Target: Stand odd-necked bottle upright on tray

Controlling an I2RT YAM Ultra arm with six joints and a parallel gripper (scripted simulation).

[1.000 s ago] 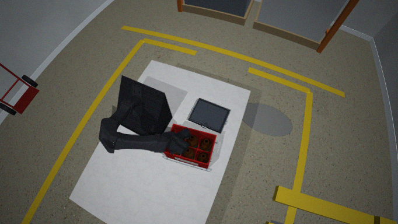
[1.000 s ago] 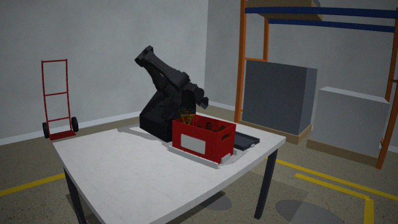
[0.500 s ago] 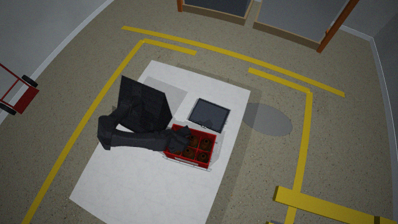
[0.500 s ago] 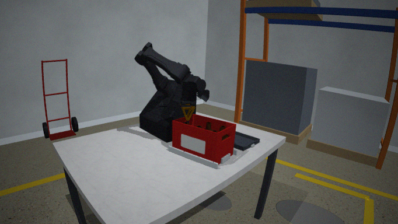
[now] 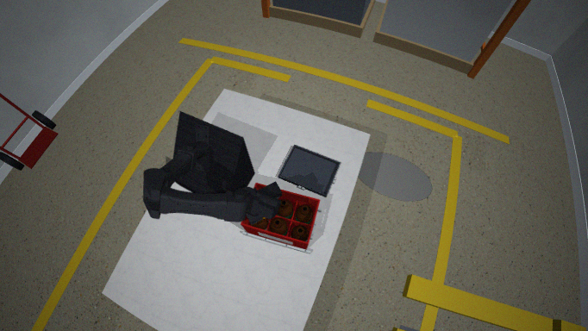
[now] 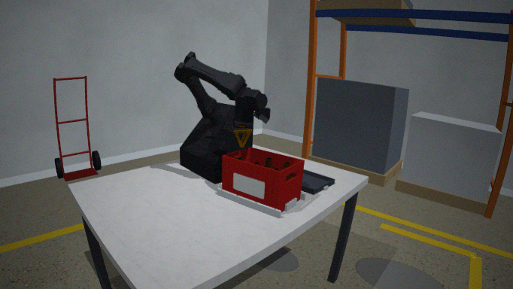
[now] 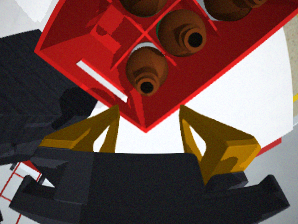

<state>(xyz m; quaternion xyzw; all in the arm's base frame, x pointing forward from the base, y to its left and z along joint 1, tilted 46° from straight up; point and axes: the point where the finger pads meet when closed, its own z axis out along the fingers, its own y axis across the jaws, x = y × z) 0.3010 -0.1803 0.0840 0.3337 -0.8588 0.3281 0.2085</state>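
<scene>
- Stage. The step in hand is judged to be selection and approach; the odd bottle has not been lifted out.
- Gripper [image 5: 264,218] [image 6: 242,145] [image 7: 149,110]. Fingers spread, nothing between them; tips above the crate's rim.
- Crate [image 5: 314,220] [image 6: 276,192] [image 7: 202,95]. Red, divided, upright near the right edge of the bench [image 5: 194,259] [image 6: 169,233] [image 7: 240,102] in the top view. It holds five brown bottles; one compartment, seen by the wrist view, has none.
- Corner bottle [image 5: 260,222] [image 7: 146,67]. It stands nearest the gripper, its mouth in plain sight.
- Odd bottle. In the crate among the five; which neck differs cannot be told.
- Tray [image 5: 310,170] [image 6: 316,181]. Dark, beside the crate, towards the bench's upper-right corner in the top view; no bottle stands on it.
- Next move. Compare necks, centre the spread fingers over the chosen one, then descend without nudging the loose crate.
</scene>
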